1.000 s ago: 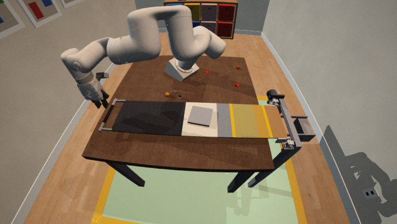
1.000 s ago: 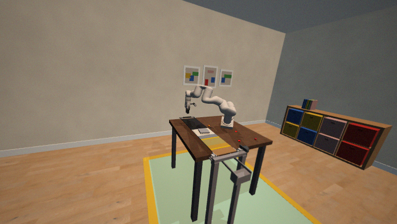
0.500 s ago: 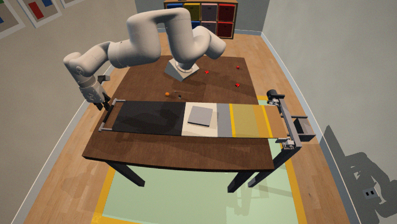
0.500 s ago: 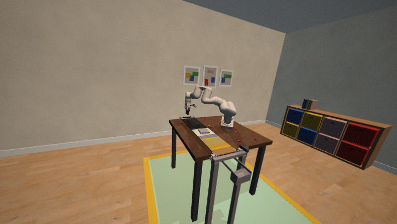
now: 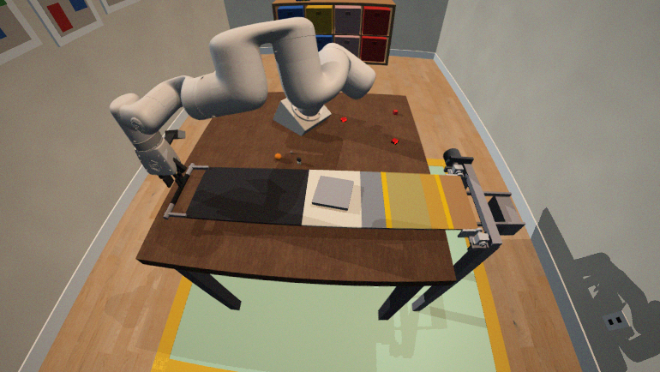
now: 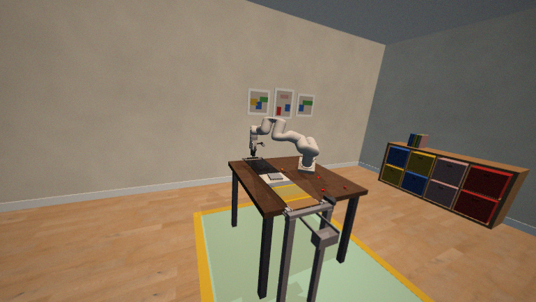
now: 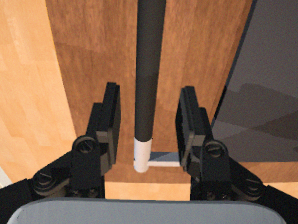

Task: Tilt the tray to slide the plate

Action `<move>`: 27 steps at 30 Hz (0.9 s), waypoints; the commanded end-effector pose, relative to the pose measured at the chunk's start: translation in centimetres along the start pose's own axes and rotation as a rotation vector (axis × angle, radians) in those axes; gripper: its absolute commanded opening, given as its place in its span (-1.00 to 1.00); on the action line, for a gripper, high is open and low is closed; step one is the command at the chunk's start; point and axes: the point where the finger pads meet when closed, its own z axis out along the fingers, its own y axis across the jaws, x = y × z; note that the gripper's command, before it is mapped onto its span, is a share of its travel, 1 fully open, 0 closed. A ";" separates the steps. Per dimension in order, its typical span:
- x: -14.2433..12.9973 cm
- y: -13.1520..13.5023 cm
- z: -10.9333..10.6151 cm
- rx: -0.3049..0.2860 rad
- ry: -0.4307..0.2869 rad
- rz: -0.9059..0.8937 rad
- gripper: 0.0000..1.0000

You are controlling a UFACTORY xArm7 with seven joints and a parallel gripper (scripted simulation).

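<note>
The plate [image 5: 333,192] [image 6: 275,176] lies flat on the pale strip [image 5: 308,217] [image 6: 264,177] of the bed, short of the tinted band [image 5: 407,201] [image 6: 288,191] and its two yellow lines. The tray runs along the brown table [image 5: 296,254] [image 6: 240,168]. Orange and red bits lie on the table beside the bed, and a mint mat [image 5: 277,323] [image 6: 240,243] with a yellow border covers wood floor under the table. A cubby shelf [image 5: 391,32] [image 6: 383,161] stands by the far wall. The exterior view shows books [image 6: 418,140] on top of it, which the top view barely catches. The wrist view alone makes plain that the tool [image 5: 176,177] [image 6: 253,154] [image 7: 149,101] is released, its fingers parted on both sides of the dark lift bar [image 5: 177,193] [image 7: 150,75], a gap showing on each side.

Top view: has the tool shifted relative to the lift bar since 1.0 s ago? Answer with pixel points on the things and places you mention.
Yes. The tool [image 5: 175,179] [image 6: 253,154] [image 7: 149,101] has moved rightward in the top view, closer to the lift bar [image 5: 176,196] [image 6: 252,159] [image 7: 150,65], which sits where it did.
</note>
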 end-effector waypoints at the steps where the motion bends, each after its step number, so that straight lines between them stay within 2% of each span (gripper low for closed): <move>1: 0.0 -0.2 0.2 0.005 -0.002 0.000 -0.19; 27: 0.0 -0.2 0.5 0.005 -0.002 0.000 -0.19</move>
